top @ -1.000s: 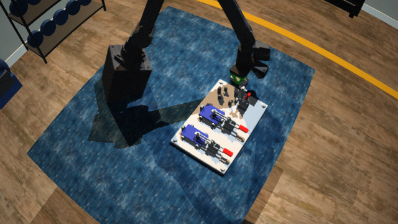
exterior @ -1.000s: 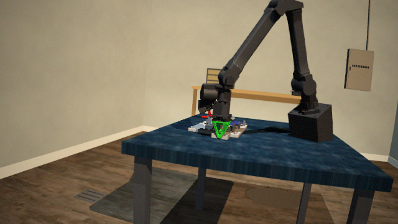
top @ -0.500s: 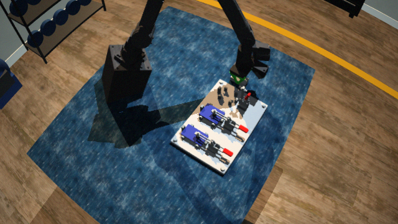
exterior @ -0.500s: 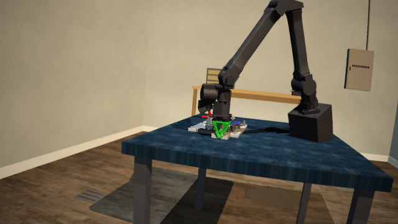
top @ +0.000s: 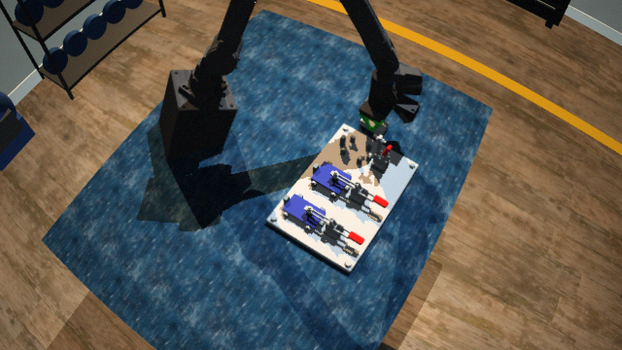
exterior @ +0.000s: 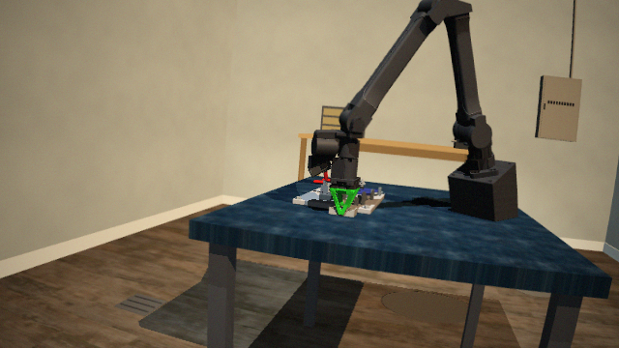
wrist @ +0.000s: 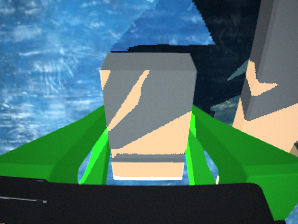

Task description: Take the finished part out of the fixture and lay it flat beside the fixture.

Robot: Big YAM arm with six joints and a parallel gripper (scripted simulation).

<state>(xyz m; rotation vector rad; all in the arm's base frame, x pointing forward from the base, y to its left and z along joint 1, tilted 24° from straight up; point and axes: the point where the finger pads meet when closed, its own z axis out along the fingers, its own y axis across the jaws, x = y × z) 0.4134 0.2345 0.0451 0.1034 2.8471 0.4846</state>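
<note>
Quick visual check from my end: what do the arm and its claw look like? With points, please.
The arm (top: pixel 384 55) (exterior: pixel 394 60) is near-black, with long, angular links and rounded joint housings. The claw (exterior: pixel 341 213) (wrist: pixel 148 112) has a dark body and two bright green, tapering fingers, each an open triangular frame. I see no sleeve or cable on it.

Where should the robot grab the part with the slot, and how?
By its two long sides, coming from above: the end effector already holds the part like that, one green finger on each side. Those sides look straight and face away from each other, so they should suit a pinch.
</note>
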